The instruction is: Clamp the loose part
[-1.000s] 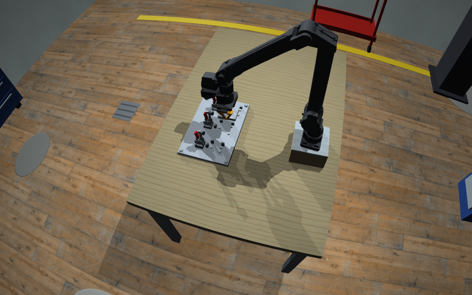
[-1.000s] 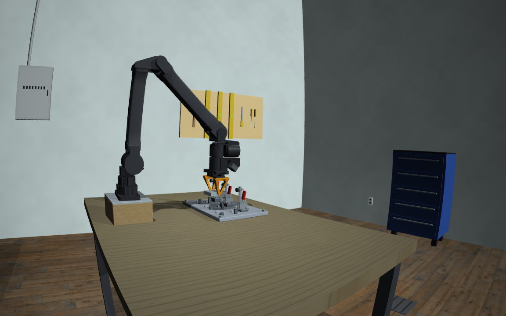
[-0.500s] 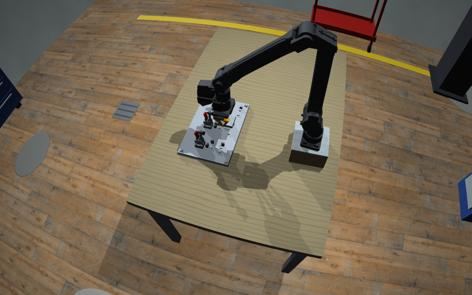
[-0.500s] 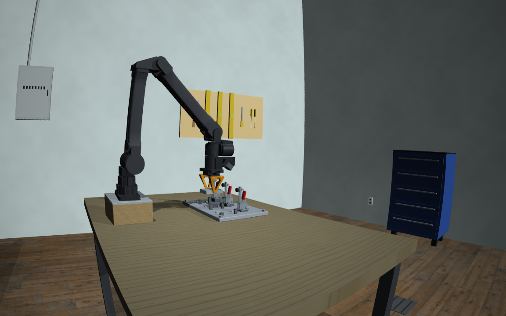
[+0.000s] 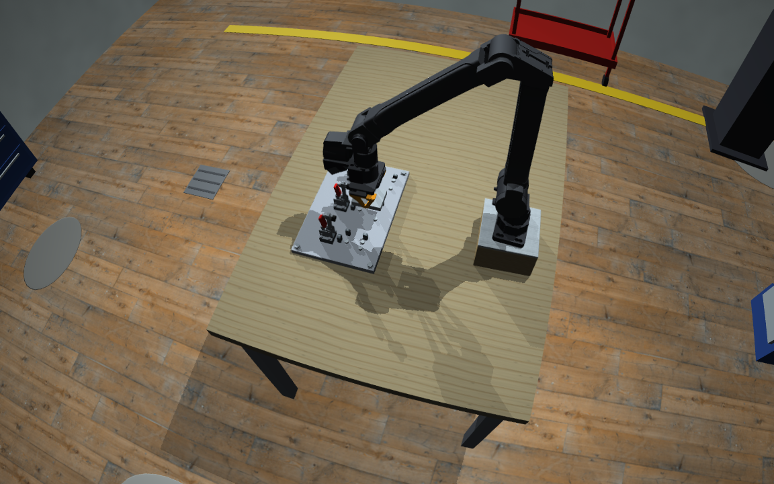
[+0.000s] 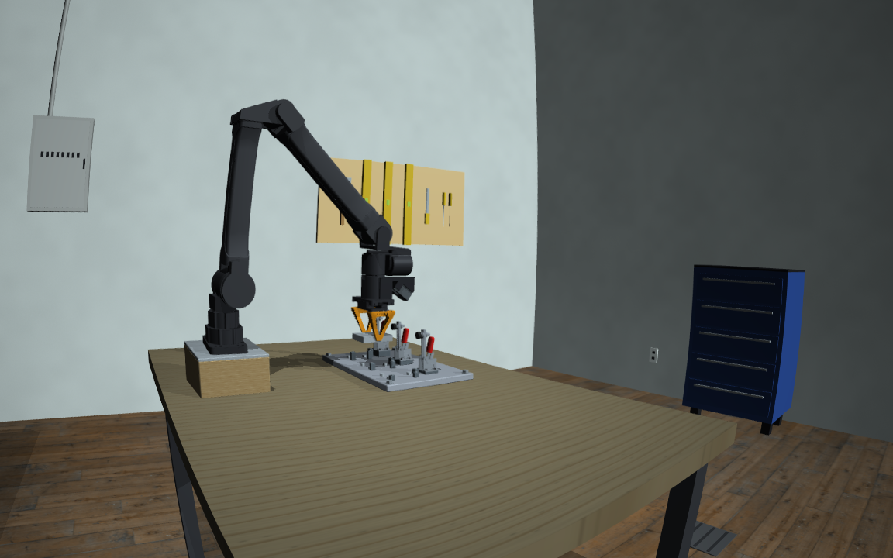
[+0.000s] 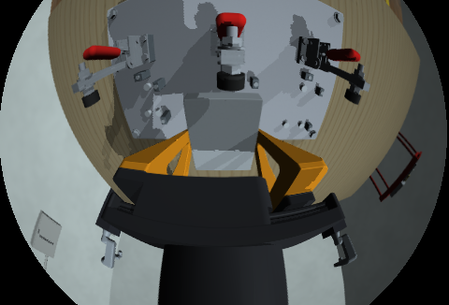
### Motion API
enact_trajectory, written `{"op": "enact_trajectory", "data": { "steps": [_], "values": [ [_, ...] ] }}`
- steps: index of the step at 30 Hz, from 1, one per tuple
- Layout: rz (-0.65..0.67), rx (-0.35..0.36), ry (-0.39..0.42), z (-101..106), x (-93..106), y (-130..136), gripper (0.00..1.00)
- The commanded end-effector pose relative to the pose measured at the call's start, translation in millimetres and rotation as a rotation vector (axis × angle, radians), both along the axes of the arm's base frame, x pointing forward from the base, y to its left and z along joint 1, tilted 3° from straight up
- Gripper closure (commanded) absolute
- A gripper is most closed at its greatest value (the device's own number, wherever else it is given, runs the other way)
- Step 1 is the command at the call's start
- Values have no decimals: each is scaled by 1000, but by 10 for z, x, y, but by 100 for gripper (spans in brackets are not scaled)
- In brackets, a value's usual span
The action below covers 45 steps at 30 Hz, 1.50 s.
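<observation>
Orange fingers (image 5: 365, 198) (image 6: 385, 322) of the gripper (image 5: 367, 203) (image 6: 374, 335) (image 7: 224, 133) are clenched on two opposite sides of the grey part (image 5: 379, 203) (image 6: 363, 338) (image 7: 224, 118); the part is held above the fixture plate (image 5: 342, 240) (image 6: 429, 378) (image 7: 276, 15), at its middle nest; whether any pad is touched cannot be told. Just beside the part's far edge in the wrist view, the black tip of the middle clamp (image 7: 231, 54) is seen; that clamp is unlocked, its bar raised; on either side, two outer clamps, one silver (image 7: 140, 50) and one dark (image 7: 309, 51), are likewise left open, bars up. Farther out, the plate is supported by the wooden table (image 5: 467, 337) (image 6: 436, 444) (image 7: 374, 85); well apart from it, the black arm (image 5: 426, 96) (image 6: 325, 173) is carried on a mounting block (image 5: 486, 207) (image 6: 228, 374).
</observation>
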<state>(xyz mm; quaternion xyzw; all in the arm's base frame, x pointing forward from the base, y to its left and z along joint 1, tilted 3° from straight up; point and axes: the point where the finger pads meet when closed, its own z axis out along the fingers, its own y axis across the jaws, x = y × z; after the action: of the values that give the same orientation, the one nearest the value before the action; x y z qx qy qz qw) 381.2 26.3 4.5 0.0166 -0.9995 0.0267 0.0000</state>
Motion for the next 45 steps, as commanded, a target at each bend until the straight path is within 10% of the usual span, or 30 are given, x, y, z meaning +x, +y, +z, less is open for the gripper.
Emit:
{"op": "enact_trajectory", "data": {
  "steps": [1, 45],
  "values": [
    [-11, 3, -49, 113, 203, 41, 100],
    [-26, 0, -22, -275, 132, -48, 100]
  ]
}}
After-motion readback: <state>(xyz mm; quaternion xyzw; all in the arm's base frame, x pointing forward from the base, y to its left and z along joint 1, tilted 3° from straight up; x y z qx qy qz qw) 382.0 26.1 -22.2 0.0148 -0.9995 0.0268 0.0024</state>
